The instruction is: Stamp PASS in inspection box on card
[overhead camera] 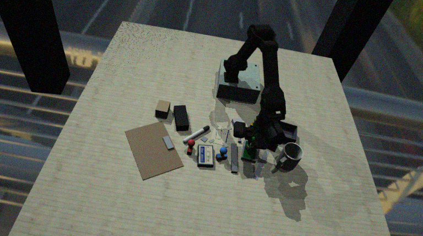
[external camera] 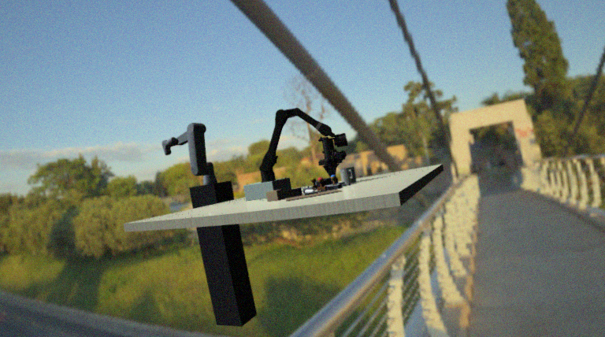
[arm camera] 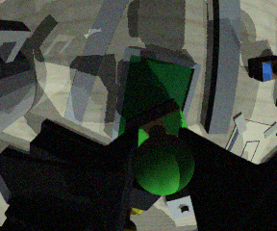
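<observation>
My gripper [overhead camera: 251,141] [external camera: 331,173] [arm camera: 158,134] is shut on the green PASS stamp [arm camera: 164,168], whose round green knob fills the middle of the wrist view. The stamp hangs right over the green ink pad [overhead camera: 248,154] [arm camera: 160,84]; I cannot tell whether its face touches the pad. The small white card with a blue box [overhead camera: 205,155] lies flat to the left of the pad. Between them are a blue stamp [overhead camera: 222,151] [arm camera: 267,69] and a grey bar [overhead camera: 233,157] [arm camera: 219,64]. A red stamp [overhead camera: 190,145] stands left of the card.
A grey mug [overhead camera: 292,156] stands close to the right of the gripper, with a black tray [overhead camera: 289,129] behind it. A marker [overhead camera: 196,134], a black block [overhead camera: 180,117], a brown box [overhead camera: 162,108] and a brown board [overhead camera: 146,152] lie to the left. The arm's base block [overhead camera: 250,79] is behind.
</observation>
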Controlling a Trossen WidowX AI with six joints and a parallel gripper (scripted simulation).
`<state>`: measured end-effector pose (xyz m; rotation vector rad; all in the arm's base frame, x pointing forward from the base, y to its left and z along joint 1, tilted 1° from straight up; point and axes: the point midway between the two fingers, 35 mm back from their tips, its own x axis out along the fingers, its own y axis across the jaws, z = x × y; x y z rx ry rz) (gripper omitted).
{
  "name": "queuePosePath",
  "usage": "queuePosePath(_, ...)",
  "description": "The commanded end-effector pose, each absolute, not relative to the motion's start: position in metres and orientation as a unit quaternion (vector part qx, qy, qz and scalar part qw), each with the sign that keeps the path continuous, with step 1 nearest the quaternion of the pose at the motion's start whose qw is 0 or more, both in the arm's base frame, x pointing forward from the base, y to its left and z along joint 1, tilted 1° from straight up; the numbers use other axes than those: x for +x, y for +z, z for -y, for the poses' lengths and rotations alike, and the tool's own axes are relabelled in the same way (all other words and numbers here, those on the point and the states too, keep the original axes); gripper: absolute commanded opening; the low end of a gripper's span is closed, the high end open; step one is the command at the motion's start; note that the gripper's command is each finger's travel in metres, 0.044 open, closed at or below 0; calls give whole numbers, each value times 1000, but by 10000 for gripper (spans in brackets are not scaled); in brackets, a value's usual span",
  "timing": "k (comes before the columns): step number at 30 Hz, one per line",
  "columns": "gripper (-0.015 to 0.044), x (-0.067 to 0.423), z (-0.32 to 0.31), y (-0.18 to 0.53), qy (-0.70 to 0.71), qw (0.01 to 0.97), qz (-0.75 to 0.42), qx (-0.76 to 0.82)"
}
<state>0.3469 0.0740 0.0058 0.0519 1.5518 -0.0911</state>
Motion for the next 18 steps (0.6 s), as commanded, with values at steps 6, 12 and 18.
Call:
queuePosePath(6, 0, 350, -75, 23, -41, 717, -695, 24)
queuePosePath(12, 0, 350, -75, 32, -41, 717, -695, 24)
queuePosePath(18, 0, 350, -75, 42, -41, 717, -695, 24)
